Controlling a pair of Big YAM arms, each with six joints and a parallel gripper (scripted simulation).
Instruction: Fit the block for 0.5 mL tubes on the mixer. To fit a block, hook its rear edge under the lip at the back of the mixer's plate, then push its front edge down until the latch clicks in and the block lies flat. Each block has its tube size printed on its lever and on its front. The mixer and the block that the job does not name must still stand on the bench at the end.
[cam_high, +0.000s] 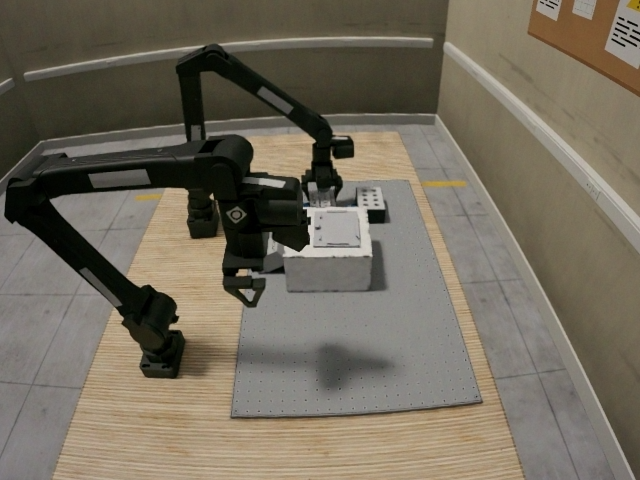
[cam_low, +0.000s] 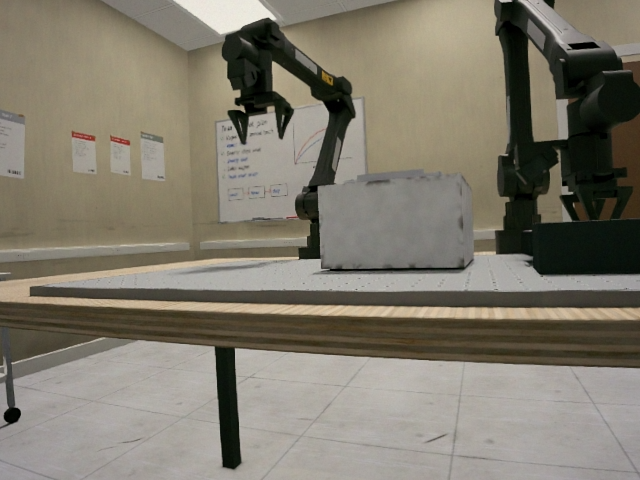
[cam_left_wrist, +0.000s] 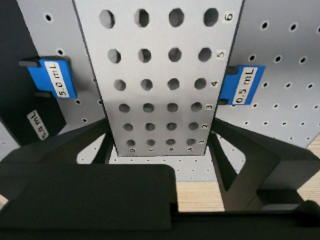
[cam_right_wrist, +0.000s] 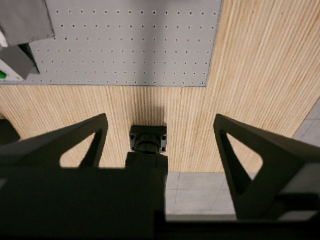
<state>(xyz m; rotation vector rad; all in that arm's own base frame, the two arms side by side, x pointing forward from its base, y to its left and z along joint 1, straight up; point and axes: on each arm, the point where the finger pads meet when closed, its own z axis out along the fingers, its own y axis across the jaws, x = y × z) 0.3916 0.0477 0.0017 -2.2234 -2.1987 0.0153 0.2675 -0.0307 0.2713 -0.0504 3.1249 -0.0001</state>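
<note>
Indoors, grey pegboard mat (cam_high: 351, 330) (cam_low: 170, 281) (cam_left_wrist: 280, 45) (cam_right_wrist: 125, 55) on wooden table (cam_high: 289, 444) (cam_low: 310, 330) (cam_right_wrist: 265, 65); whiteboard (cam_low: 330, 134) on wall.

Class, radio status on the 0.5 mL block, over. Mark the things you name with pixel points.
Left gripper (cam_high: 321, 198) (cam_left_wrist: 159, 132) shut on 0.5 mL block (cam_high: 321, 195) (cam_left_wrist: 159, 70); right gripper (cam_high: 245, 291) (cam_low: 261, 135) (cam_right_wrist: 161, 122) open; mixer plate (cam_high: 337, 228) bare, nothing blocking it.

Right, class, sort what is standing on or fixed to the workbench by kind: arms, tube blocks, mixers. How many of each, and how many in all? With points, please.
Arms: 2 (left arm (cam_high: 273, 98) (cam_low: 594, 56) (cam_left_wrist: 85, 200), right arm (cam_high: 118, 170) (cam_low: 305, 62) (cam_right_wrist: 85, 200))
Tube blocks: 2 (0.5 mL block (cam_high: 321, 197) (cam_left_wrist: 160, 70), 5.0 mL block (cam_high: 368, 197) (cam_low: 586, 250) (cam_left_wrist: 15, 95))
Mixers: 1 (white-grey mixer (cam_high: 328, 273) (cam_low: 395, 227) (cam_right_wrist: 25, 20))
Total: 5
</note>
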